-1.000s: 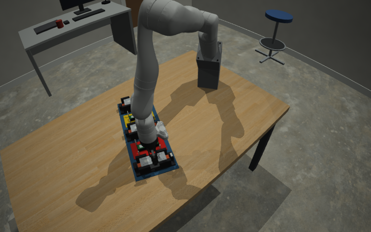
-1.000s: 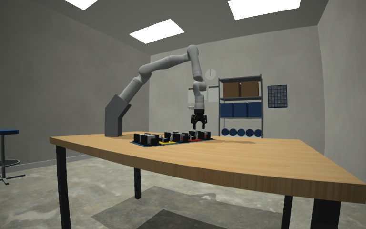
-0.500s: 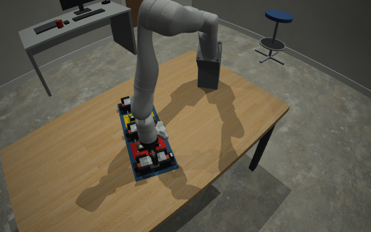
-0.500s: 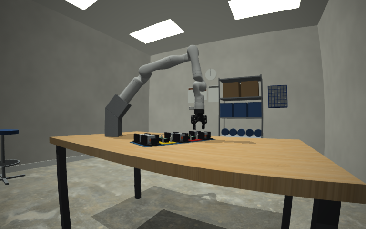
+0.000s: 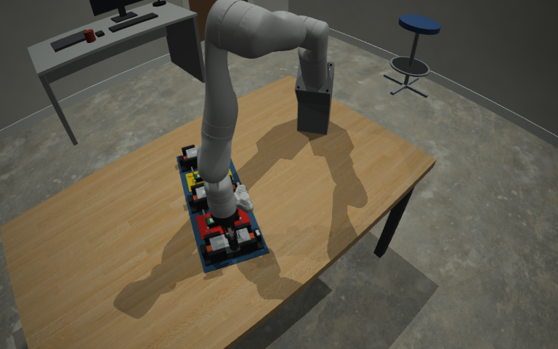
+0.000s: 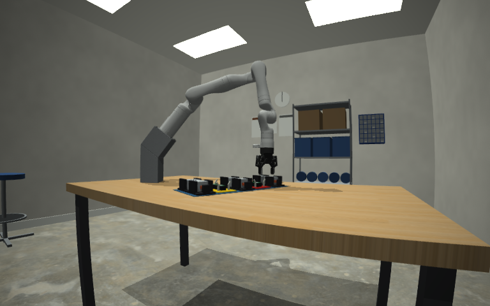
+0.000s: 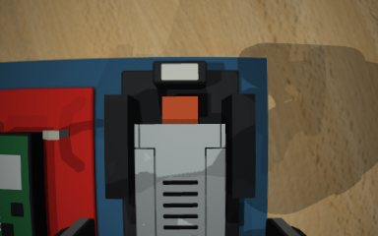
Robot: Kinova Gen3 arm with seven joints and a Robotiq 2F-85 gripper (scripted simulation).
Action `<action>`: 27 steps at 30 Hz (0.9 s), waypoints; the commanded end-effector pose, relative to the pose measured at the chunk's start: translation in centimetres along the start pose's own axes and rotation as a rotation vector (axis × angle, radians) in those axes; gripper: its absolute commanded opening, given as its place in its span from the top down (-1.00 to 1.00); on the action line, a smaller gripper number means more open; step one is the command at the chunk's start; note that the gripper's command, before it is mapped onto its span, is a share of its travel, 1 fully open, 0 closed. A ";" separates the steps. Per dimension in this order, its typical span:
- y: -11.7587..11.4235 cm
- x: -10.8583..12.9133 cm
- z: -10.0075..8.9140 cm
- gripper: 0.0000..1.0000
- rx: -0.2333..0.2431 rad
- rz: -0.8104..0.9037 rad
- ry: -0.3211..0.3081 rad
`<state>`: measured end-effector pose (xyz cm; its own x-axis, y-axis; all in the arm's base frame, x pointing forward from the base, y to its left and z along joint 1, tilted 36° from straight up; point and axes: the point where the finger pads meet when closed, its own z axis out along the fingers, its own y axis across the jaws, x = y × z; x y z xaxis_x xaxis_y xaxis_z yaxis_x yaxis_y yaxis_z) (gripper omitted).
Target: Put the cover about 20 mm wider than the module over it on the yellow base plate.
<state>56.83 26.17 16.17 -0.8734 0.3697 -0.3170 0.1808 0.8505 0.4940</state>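
Observation:
A blue mat on the wooden table carries three black holders with grey covers, a yellow plate (image 5: 190,179) and a red plate (image 5: 219,226). My gripper (image 5: 232,238) is open and empty, pointing straight down just above the grey slotted cover (image 7: 179,177) in the holder at the mat's near end. In the wrist view its fingertips show at the bottom corners, one on each side of that holder (image 7: 179,231). The other two covers sit in the middle holder (image 5: 200,192) and the far holder (image 5: 190,153). My arm hides most of the module on the yellow plate. The gripper also shows in the side view (image 6: 266,166).
A green module board (image 7: 15,182) lies on the red plate (image 7: 64,147) beside the near holder. The arm's grey base block (image 5: 313,102) stands at the table's far edge. A desk (image 5: 110,33), a stool (image 5: 413,53) and a shelf (image 6: 321,140) stand off the table.

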 end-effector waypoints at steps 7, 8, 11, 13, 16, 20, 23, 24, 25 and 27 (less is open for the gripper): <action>0.1 -0.3 0.0 -1.00 -0.002 -0.006 -0.007; 0.1 -0.4 0.0 -1.00 -0.002 -0.007 -0.008; 0.1 -0.4 0.0 -1.00 -0.002 -0.007 -0.008; 0.1 -0.4 0.0 -1.00 -0.002 -0.007 -0.008; 0.0 -0.1 0.1 -1.00 -0.001 0.000 -0.002; 0.0 -0.2 0.5 -1.00 -0.002 -0.003 -0.005; 0.0 -0.3 0.8 -1.00 -0.002 -0.005 -0.007; 0.1 -0.4 0.9 -1.00 -0.002 -0.006 -0.007; 0.1 -0.4 1.0 -1.00 -0.002 -0.007 -0.008; 0.1 -0.4 1.0 -1.00 -0.002 -0.007 -0.008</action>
<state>57.23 26.57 15.52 -0.8733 0.3697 -0.3173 0.1802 0.8502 0.4947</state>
